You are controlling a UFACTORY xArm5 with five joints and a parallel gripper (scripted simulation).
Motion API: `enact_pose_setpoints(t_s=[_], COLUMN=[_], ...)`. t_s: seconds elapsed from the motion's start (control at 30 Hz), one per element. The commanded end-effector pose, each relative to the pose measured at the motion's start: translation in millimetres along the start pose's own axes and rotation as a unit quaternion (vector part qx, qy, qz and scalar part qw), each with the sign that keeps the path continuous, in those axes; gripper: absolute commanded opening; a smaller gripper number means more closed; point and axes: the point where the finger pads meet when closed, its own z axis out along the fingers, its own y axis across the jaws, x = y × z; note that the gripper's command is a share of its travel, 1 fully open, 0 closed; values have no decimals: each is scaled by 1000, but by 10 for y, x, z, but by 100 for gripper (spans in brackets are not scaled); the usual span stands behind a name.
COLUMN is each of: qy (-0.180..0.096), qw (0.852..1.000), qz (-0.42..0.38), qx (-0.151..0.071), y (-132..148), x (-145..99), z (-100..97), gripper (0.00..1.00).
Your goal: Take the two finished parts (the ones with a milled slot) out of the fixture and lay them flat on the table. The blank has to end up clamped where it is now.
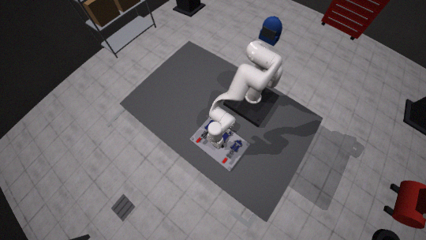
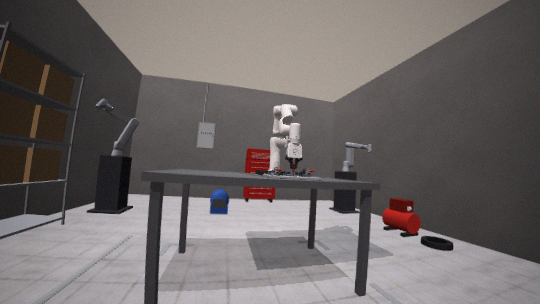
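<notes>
The grey fixture plate lies on the dark table, near its front edge. It carries blue clamps with red handles; another red handle shows at the left end. The parts are too small to tell apart. My gripper points straight down over the middle of the fixture, just above it. It is shut on a small red piece, which looks like the middle clamp's handle. In the overhead view my wrist hides that station and the fingers.
The arm's black base plate sits behind the fixture. On the floor around the table are a blue welding helmet, a red tool cabinet, a shelf rack and a red compressor.
</notes>
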Motion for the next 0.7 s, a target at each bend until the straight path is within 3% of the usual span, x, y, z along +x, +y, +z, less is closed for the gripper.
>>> enact_pose_setpoints(t_s=[0.0,0.67], qy=[0,0], qw=[1000,1000], qz=[0,0], qx=[0,0], y=[-3,-3], x=[10,27], z=[-2,-2], gripper=[0,0])
